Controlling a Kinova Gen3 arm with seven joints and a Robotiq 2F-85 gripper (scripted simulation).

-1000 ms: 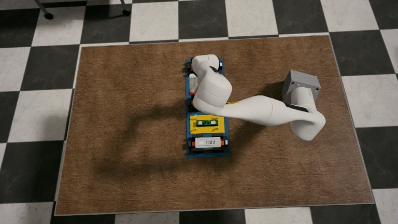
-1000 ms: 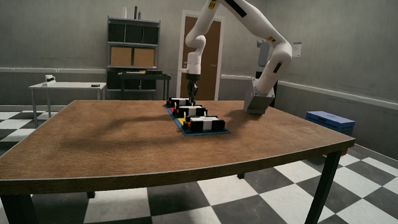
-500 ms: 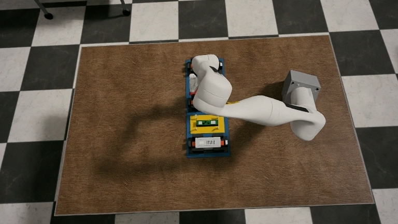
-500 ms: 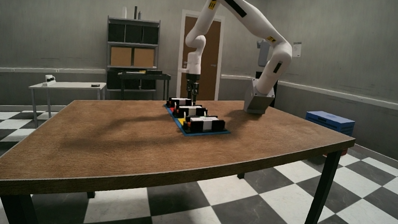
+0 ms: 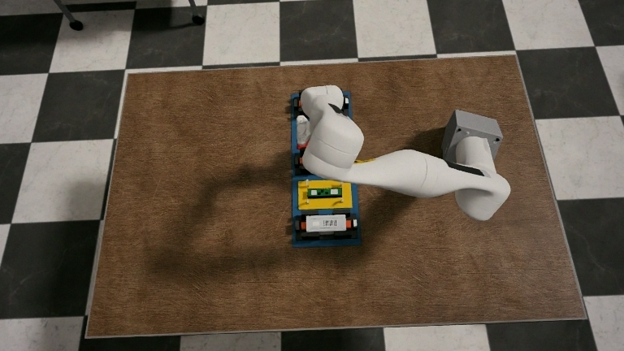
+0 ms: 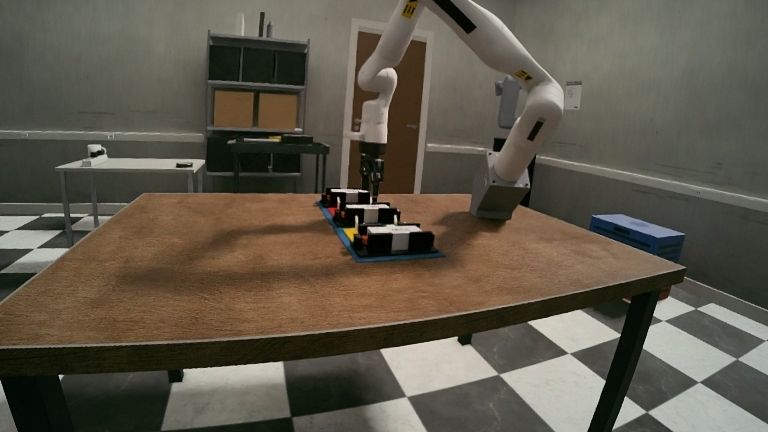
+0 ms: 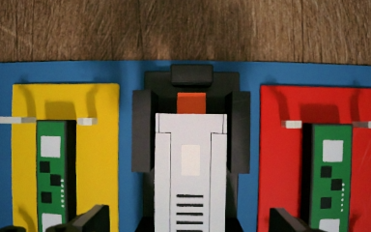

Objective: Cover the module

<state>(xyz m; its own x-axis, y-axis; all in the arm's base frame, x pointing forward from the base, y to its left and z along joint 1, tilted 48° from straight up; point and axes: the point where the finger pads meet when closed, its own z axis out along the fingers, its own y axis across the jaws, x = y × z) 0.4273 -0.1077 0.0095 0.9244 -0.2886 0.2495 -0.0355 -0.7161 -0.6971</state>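
Note:
The yellow plate point(image 5: 302, 205) point(image 7: 99, 169) bears a bare green module point(image 5: 324, 192) point(image 7: 55, 166) with white posts beside it. One white cover point(image 5: 325, 223) point(image 6: 399, 241) sits in the holder at the row's near end. The middle cover point(image 6: 370, 211) point(image 7: 190, 132) sits in its black holder point(image 7: 142, 135) between the yellow and red plates. The far cover point(image 6: 349, 193) shows in the exterior view. My gripper point(image 6: 373, 192) point(image 7: 189, 219) is open and empty above the middle holder; its fingertips stand wide to either side of the cover in the wrist view. The arm hides it in the top view.
The red plate point(image 7: 280, 164) holds another green module point(image 7: 333, 164) with white posts, right of the middle holder in the wrist view. An orange block point(image 7: 191, 102) lies at the middle cover's end. All stand on a blue base point(image 5: 327, 242) point(image 7: 128, 72) on the wooden table point(image 5: 206, 283) point(image 6: 254, 291).

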